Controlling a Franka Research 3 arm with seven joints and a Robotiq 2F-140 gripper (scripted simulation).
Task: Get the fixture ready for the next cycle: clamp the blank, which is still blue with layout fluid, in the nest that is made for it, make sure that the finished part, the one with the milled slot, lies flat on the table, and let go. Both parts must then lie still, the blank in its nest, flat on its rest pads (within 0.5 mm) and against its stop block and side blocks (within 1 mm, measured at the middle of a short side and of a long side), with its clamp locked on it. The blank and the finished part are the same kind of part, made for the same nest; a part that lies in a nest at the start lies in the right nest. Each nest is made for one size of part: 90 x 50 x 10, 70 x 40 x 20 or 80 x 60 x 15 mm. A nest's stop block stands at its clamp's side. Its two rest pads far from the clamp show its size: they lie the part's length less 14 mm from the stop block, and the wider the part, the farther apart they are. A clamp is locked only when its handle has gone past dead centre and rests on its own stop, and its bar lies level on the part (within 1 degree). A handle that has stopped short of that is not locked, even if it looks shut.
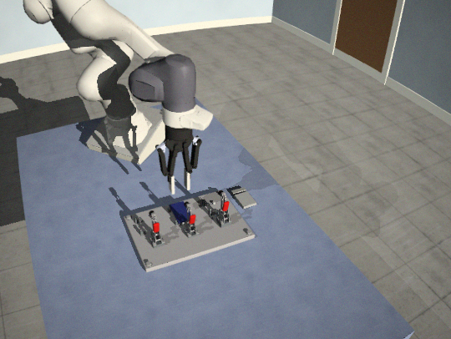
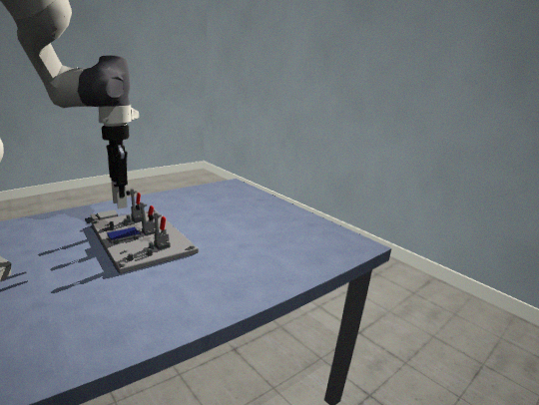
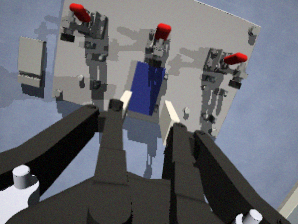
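My pincer hangs part-open and empty above the blank, which sits in the middle nest (handles all upright). I should descend on its clamp handle and push past dead centre.

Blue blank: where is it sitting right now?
The blue blank lies in the middle nest of the grey fixture plate, between the two outer clamps in the top view, below the gripper.

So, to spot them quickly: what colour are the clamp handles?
Red clamp handles, clearest in the wrist view.
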